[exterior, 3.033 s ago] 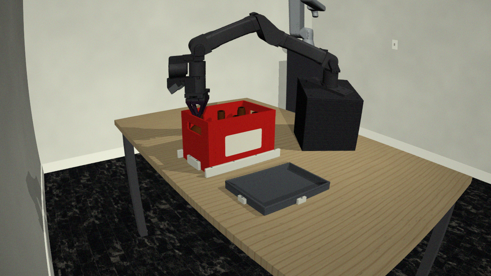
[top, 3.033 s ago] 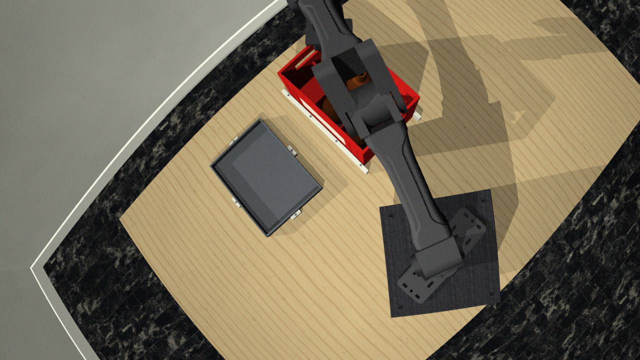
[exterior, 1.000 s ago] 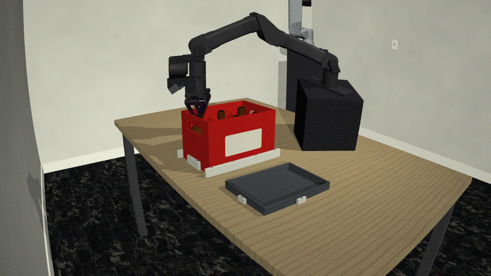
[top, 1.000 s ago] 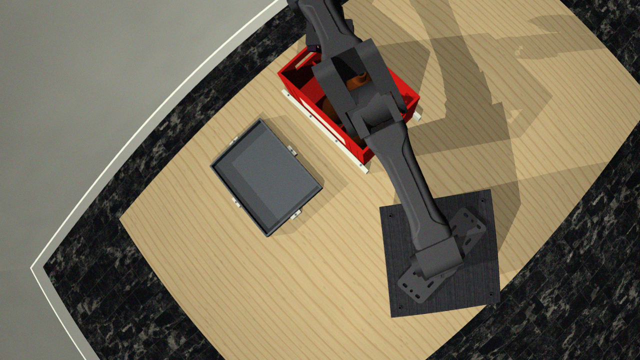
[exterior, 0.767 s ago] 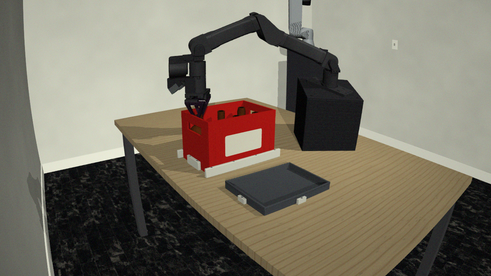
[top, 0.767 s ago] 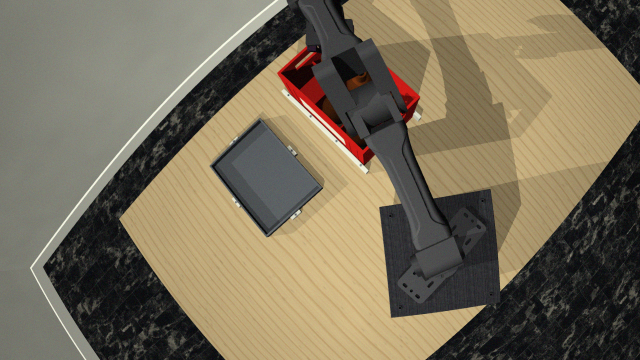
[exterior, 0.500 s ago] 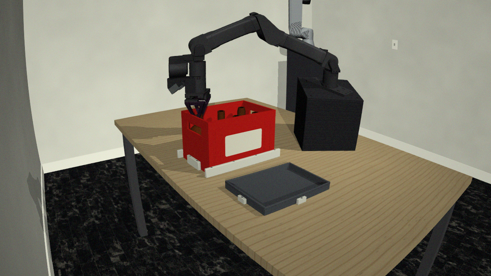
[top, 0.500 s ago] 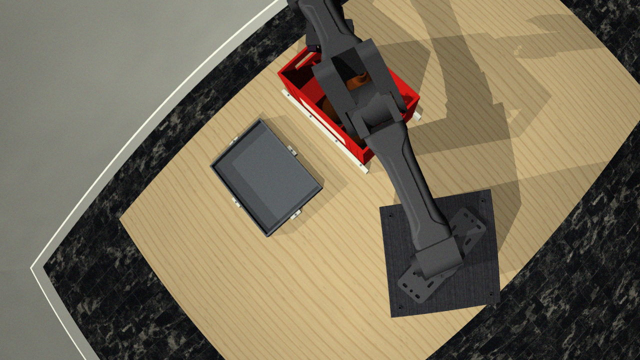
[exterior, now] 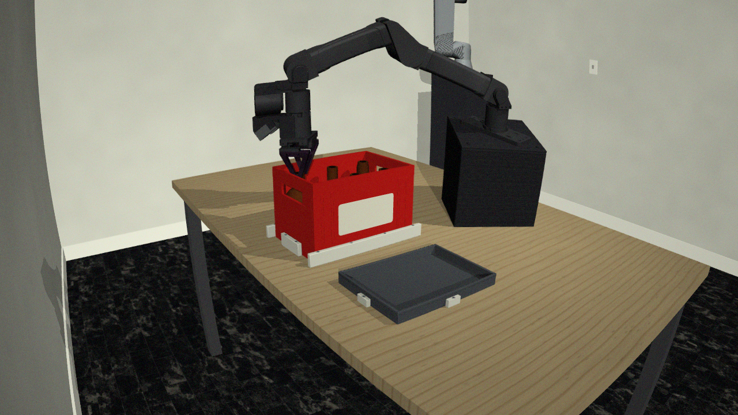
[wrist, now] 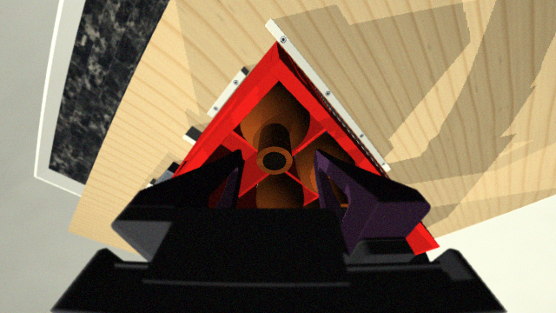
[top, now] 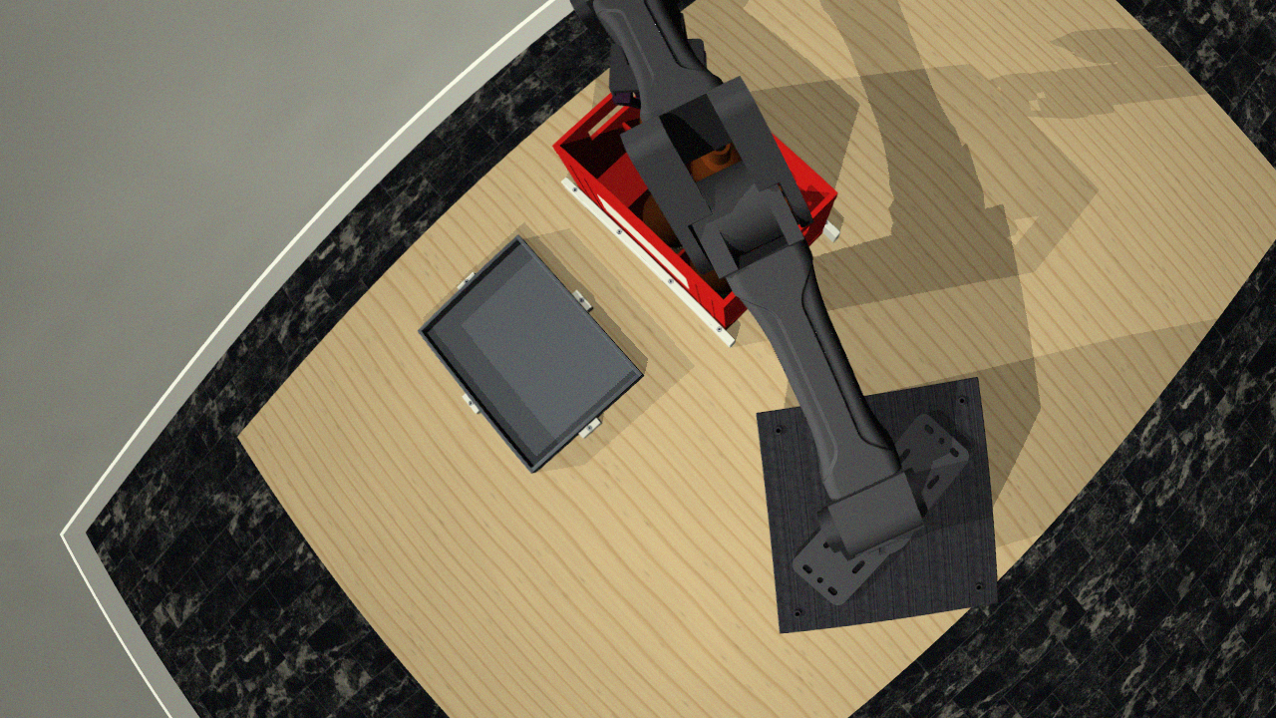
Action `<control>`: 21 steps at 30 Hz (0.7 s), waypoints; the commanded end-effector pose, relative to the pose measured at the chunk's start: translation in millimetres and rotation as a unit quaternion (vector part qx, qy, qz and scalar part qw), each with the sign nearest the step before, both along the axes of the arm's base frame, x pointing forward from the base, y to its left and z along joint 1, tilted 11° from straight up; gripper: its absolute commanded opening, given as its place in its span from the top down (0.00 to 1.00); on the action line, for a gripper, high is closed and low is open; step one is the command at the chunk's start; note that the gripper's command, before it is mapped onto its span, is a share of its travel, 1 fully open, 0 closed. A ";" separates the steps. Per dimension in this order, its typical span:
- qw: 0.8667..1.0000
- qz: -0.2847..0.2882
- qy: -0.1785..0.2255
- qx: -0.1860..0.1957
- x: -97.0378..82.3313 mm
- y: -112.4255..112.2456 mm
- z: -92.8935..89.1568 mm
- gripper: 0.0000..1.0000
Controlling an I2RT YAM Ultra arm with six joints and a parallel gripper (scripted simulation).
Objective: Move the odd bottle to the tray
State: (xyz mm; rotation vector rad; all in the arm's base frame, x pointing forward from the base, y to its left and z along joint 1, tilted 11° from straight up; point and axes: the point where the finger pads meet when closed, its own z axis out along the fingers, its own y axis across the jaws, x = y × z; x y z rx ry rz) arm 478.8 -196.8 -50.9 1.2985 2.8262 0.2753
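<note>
The pincer stands a bit over half open around a bottle's neck, gripping nothing.

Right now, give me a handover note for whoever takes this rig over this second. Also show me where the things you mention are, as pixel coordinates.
Gripper: the black two-fingered gripper (exterior: 299,174) (wrist: 278,156) is open, fingers on either side of one brown glass-like bottle's neck (wrist: 274,136), holding nothing.
Places: that bottle stands in the red rectangular crate (top: 593,191) (exterior: 294,222) (wrist: 249,91); two more brown necks (exterior: 332,173) (exterior: 362,166) show above its rim. The arm and rim hide the rest, so I can't count all five.
Done: no bottle is on the dark grey shallow tray (top: 544,348) (exterior: 418,276).
Left: settle which neck differs (I can't tell here), stand that bottle upright on the tray, leave the other four standing.
</note>
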 end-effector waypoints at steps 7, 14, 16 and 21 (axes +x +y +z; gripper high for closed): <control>0.999 -0.005 -0.036 -0.014 7.1 -16.6 58.9 0.39; 1.000 -0.005 -0.025 -0.009 1.5 -17.9 65.9 0.39; 1.000 -0.005 -0.020 -0.006 -0.2 -17.8 64.0 0.39; 1.000 -0.005 -0.020 -0.006 -1.1 -18.6 70.1 0.39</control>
